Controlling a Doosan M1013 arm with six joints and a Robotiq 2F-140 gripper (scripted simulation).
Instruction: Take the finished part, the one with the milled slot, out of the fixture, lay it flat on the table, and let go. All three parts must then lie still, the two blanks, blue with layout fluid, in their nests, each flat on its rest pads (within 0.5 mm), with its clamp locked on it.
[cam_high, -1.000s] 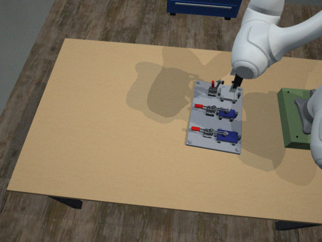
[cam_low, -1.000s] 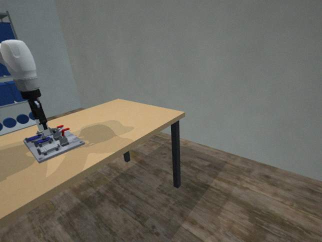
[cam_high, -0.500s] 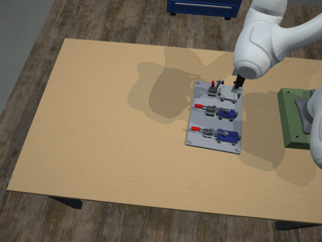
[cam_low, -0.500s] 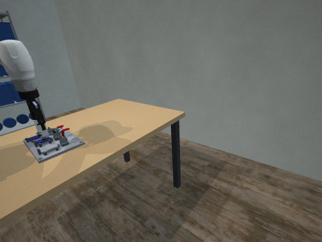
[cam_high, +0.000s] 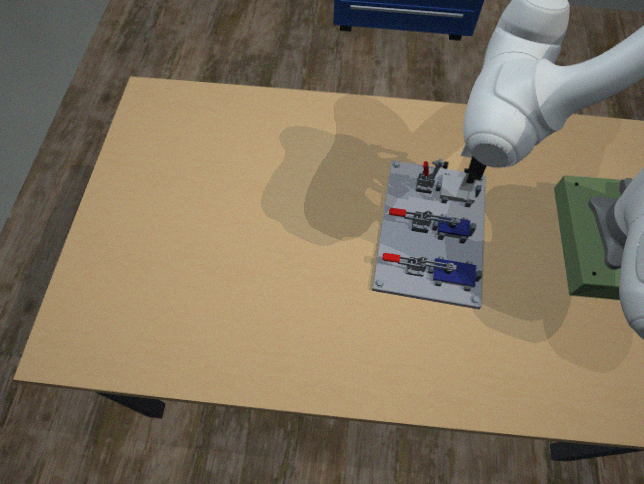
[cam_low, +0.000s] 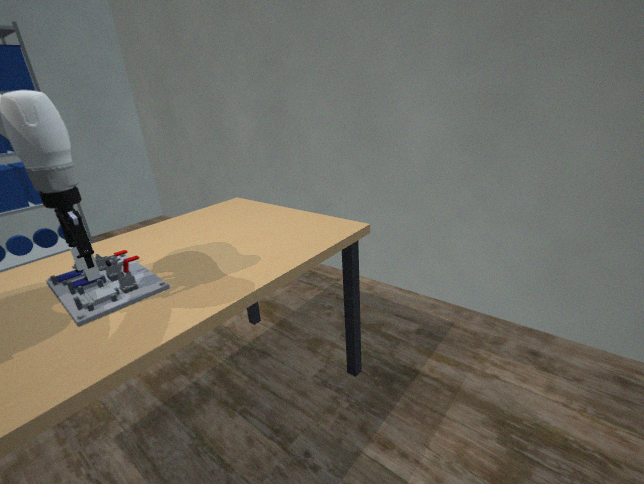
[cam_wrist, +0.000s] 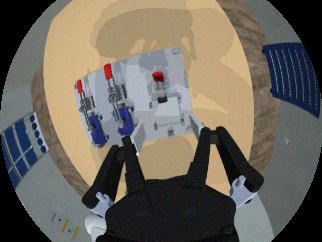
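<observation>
No writing is legible anywhere; the gripper (cam_wrist: 169, 134), about half open and empty, hangs over the grey slotted part (cam_high: 458, 188) at the fixture (cam_high: 395, 278)'s 12 o'clock end.

A workshop, plainly: grey fixture plate (cam_high: 385, 270) with red-handled toggle clamps (cam_high: 411, 213) mid-frame on the wooden surface (cam_high: 208, 234), blue drawer cabinet (cam_high: 406, 13) at the top edge, shelving (cam_low: 23, 57) with blue bins upper left.

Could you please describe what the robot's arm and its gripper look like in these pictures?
The arm has smooth, rounded white shells with a flat grey cap on one joint. A black wrist section leads to the gripper, which has a matte black body, two slim black linkage fingers and white knuckle pieces. No cables or markings show.
</observation>
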